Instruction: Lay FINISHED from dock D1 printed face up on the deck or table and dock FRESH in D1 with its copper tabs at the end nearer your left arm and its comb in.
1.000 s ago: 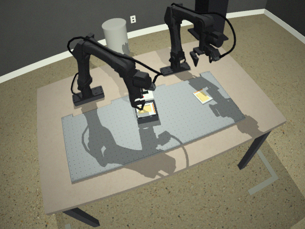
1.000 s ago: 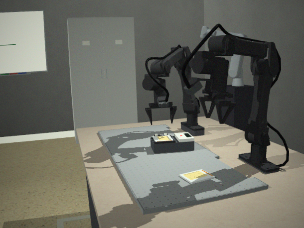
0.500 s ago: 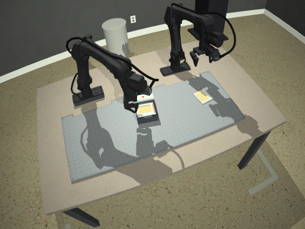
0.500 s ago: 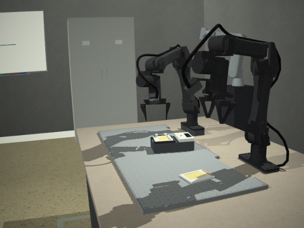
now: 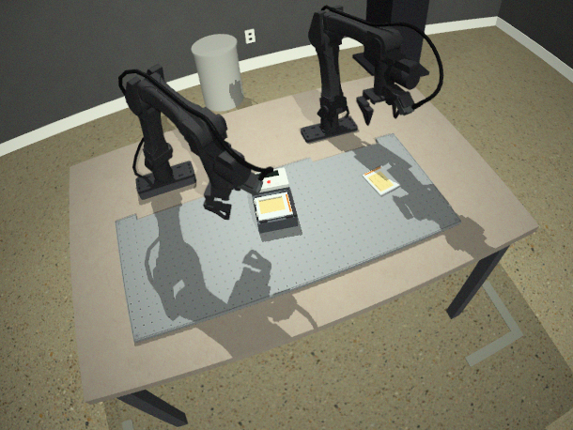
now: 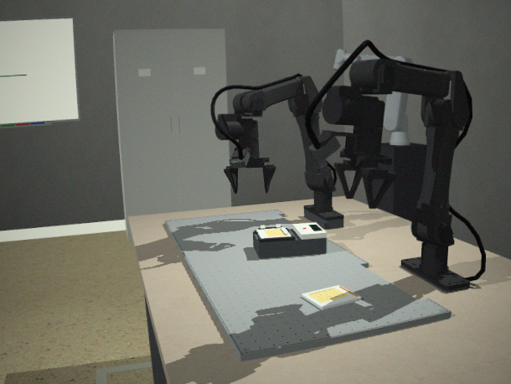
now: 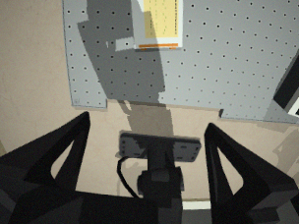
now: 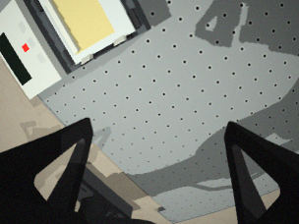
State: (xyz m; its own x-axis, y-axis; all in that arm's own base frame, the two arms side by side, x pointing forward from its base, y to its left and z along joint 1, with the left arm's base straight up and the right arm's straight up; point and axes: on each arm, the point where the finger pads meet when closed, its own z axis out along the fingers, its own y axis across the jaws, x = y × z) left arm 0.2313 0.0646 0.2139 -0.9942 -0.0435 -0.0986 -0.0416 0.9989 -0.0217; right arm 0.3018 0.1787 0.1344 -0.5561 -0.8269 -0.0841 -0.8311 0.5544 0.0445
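FRESH (image 5: 272, 205) (image 6: 272, 233) (image 8: 89, 25) sits face up in the bay of dock D1 (image 5: 278, 224) (image 6: 289, 247) (image 8: 53, 49), copper tabs at the end nearer my left arm. Its white comb (image 8: 60, 27) (image 6: 286, 231) stands along one side of the gel. Whether every edge is fully down cannot be told. FINISHED (image 5: 381, 182) (image 6: 328, 297) (image 7: 159, 20) lies flat on the deck, printed face up. My right gripper (image 5: 218, 211) (image 6: 251, 192) (image 8: 157, 127) is open, raised beside the dock's hook end. My left gripper (image 5: 381, 120) (image 6: 361, 202) (image 7: 149, 123) is open, high behind FINISHED.
The dock's white control panel (image 5: 279, 179) (image 6: 310, 230) (image 8: 29, 51) adjoins the bay on the arms' side. The perforated deck (image 5: 329, 244) (image 6: 255, 272) lies on the table (image 5: 103, 366). The arm bases stand along the back of the table.
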